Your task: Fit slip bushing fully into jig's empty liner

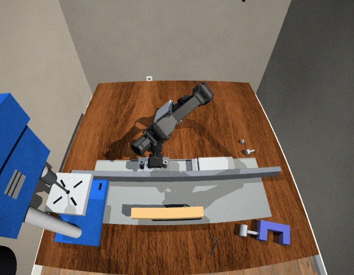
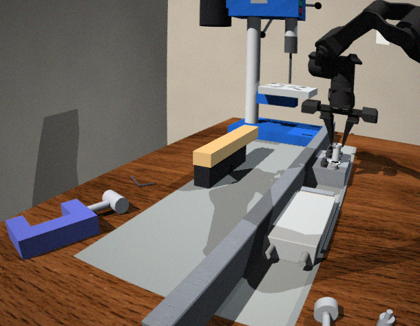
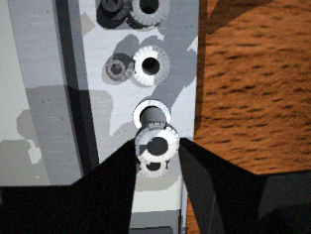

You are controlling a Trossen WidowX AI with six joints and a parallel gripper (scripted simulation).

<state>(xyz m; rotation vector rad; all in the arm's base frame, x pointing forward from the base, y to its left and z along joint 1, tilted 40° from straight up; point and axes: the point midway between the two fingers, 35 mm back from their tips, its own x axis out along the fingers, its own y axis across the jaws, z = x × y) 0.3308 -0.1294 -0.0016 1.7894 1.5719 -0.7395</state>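
Your gripper (image 3: 156, 149) is clamped on the slip bushing (image 3: 156, 141) — in the wrist view the two dark fingers press its knurled head from either side. You hold it upright, shank down, right above the empty liner (image 3: 152, 106), the pale ring on the jig's sliding plate (image 3: 173, 64). In that view the shank tip overlaps the liner's opening, but you cannot tell whether it has entered the bore. The head stands above the liner, not resting on it.

Farther along the plate in the wrist view you see two more knurled bushings (image 3: 150, 65), each seated in its own spot, with a small dark screw head (image 3: 118, 68) just left of the nearer one.

In the exterior view the gripper (image 2: 338, 140) points straight down over the plate (image 2: 331, 172), which sits at the far end of the jig — just right of the long grey fence bar (image 2: 238, 227). The pale pusher block (image 2: 306, 224) lies nearer on the same track, with a gap between it and the plate.
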